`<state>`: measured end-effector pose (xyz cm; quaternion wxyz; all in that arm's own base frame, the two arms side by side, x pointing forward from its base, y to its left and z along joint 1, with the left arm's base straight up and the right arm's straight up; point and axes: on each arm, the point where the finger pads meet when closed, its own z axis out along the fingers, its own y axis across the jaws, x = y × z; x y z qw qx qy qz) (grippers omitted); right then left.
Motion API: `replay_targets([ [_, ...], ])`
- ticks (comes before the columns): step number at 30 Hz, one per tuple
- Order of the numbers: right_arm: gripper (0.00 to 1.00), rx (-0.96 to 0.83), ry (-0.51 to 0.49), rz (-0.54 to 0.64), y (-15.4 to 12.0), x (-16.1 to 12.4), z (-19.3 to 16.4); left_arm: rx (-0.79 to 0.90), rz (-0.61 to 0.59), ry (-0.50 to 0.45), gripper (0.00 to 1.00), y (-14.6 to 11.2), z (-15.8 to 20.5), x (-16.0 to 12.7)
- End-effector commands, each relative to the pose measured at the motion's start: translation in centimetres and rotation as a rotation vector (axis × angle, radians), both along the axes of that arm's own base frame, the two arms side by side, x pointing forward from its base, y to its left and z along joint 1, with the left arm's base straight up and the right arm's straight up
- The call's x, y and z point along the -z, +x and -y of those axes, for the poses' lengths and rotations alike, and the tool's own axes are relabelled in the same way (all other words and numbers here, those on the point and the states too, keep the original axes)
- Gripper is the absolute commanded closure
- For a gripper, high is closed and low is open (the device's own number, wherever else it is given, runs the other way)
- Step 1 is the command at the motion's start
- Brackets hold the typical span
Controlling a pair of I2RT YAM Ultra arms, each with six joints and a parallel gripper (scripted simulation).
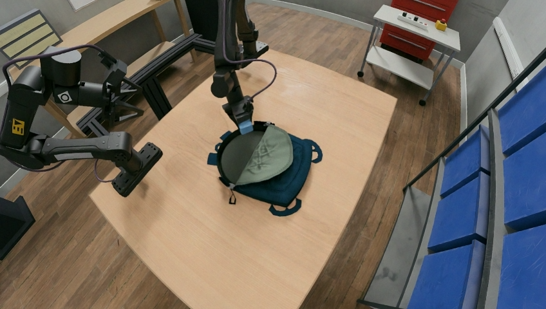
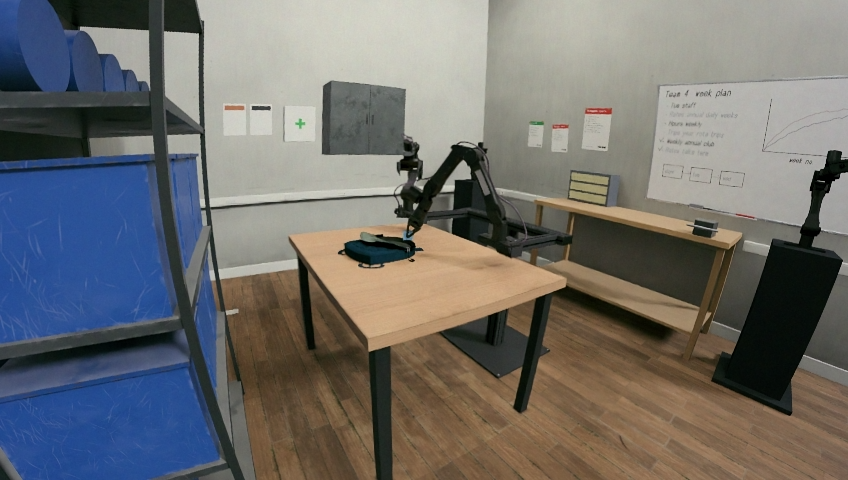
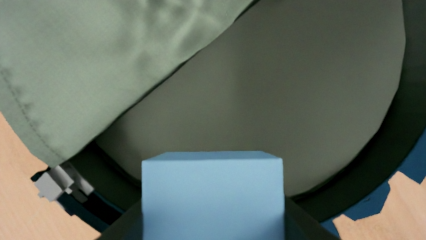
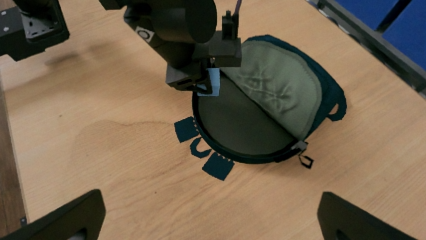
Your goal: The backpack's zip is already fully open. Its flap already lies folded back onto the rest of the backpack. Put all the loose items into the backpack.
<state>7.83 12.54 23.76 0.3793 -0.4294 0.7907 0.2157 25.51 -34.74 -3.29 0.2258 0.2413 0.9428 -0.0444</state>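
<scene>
The teal backpack (image 1: 301, 172) (image 2: 373, 253) (image 4: 332, 95) (image 3: 100, 65) lies open on the table, its green flap (image 1: 273, 152) (image 4: 280, 85) folded back over its body. The grey inside shows no item in the part that I can see; the flap hides the rest. My left gripper (image 1: 245, 125) (image 3: 213, 199) is shut on a light blue block (image 1: 246, 128) (image 2: 404, 235) (image 3: 213, 195) (image 4: 214, 82), at the opening's rim beside the arm. Whether the block touches the rim is unclear. My right gripper (image 1: 137, 102) (image 4: 211, 201) is open and empty, well away from the backpack. No other loose item shows.
The wooden table (image 1: 214, 244) (image 2: 416, 297) (image 4: 125, 165) carries the backpack. The left arm reaches over the backpack's rim. The right arm's base (image 1: 137, 168) stands at the table's edge. A zip pull (image 1: 230, 200) (image 4: 306, 161) and strap loops stick out around the backpack.
</scene>
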Motion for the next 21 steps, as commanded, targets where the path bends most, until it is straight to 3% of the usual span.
replay_targets([
  [1,0.00,0.000,0.043,0.035,-0.2,-1.8,0.2,-0.002,0.035,-0.038,0.60,1.1,1.4,-1.1],
  [15,0.00,0.000,0.041,0.034,-0.2,-1.8,0.2,-0.002,0.036,-0.034,0.60,2.5,2.4,-2.5],
  [21,0.00,0.000,0.042,0.035,-0.2,-1.8,0.2,-0.010,0.049,-0.045,0.60,2.6,2.3,-1.6],
])
